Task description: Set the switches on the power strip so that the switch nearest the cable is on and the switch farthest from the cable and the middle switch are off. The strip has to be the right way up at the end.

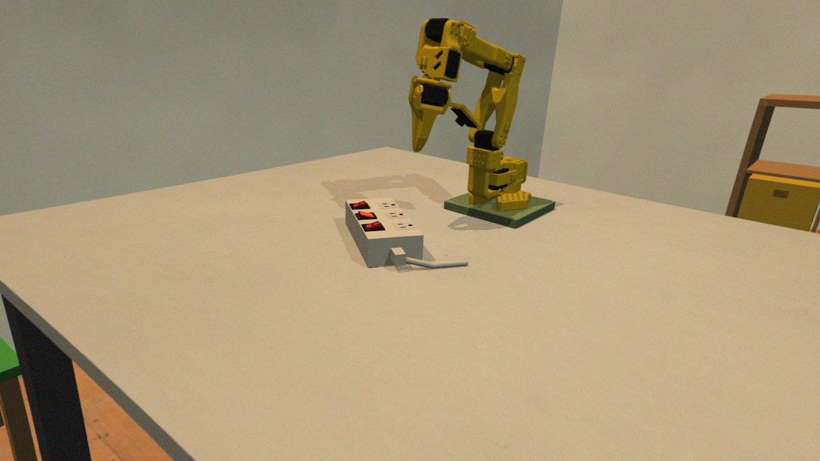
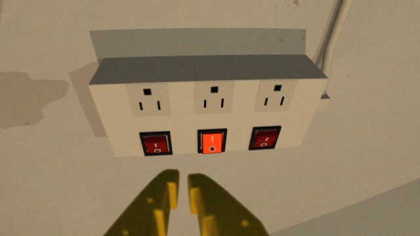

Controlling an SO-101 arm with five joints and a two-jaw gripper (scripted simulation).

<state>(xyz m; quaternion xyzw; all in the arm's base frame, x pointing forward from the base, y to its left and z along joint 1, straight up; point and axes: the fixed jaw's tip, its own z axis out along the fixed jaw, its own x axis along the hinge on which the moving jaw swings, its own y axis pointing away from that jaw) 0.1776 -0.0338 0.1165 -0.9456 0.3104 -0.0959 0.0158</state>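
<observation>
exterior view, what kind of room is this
Probably a plain indoor workroom or test room: a large table carries a small arm on a base plate and a power strip, with bare walls, a wooden floor and a shelf holding a box at the right.

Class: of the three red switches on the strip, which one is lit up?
The middle switch: it glows bright orange-red, while the two either side are dark red.

walls (image 1: 172, 86): grey | floor (image 1: 109, 418): orange wood | shelf (image 1: 768, 154): wooden, right
</observation>
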